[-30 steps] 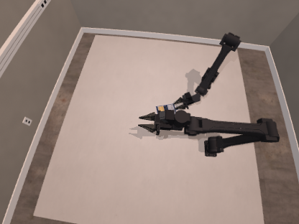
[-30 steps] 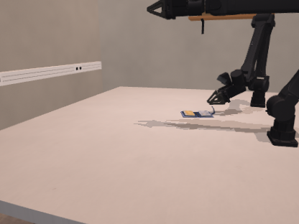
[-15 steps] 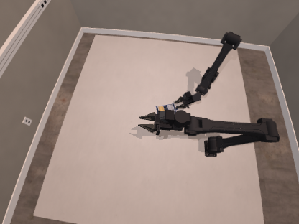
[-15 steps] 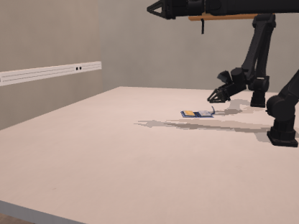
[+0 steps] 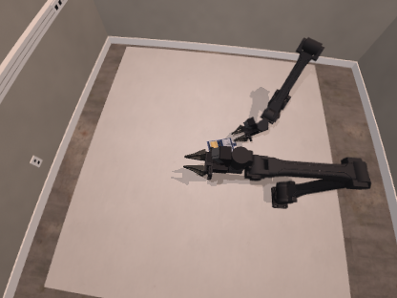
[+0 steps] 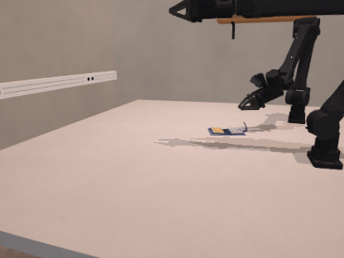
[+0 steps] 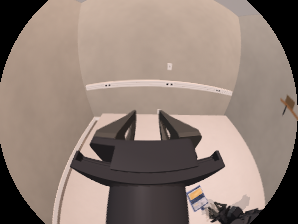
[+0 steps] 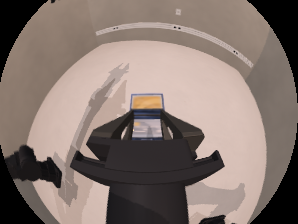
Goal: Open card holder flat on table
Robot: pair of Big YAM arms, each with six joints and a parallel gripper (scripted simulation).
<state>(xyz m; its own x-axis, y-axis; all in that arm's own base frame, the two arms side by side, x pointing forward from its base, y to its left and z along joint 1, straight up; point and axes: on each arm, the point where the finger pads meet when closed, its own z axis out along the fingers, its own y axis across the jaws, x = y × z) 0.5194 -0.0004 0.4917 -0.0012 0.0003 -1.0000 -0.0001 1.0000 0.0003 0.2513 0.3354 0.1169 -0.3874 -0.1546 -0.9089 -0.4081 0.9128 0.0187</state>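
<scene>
The blue card holder lies opened out on the table, with an orange card showing in one half. A thin flap at its end toward the right arm stands slightly up. My right gripper is open and empty. It hangs a little above and just behind the holder's near end, not touching it. My left gripper is partly open and empty, held high over the table and pointing past the holder.
The left arm's base stands at the table's side near the holder. The right arm's base stands at the far corner. A white raised rim borders the table. A wall rail runs behind it.
</scene>
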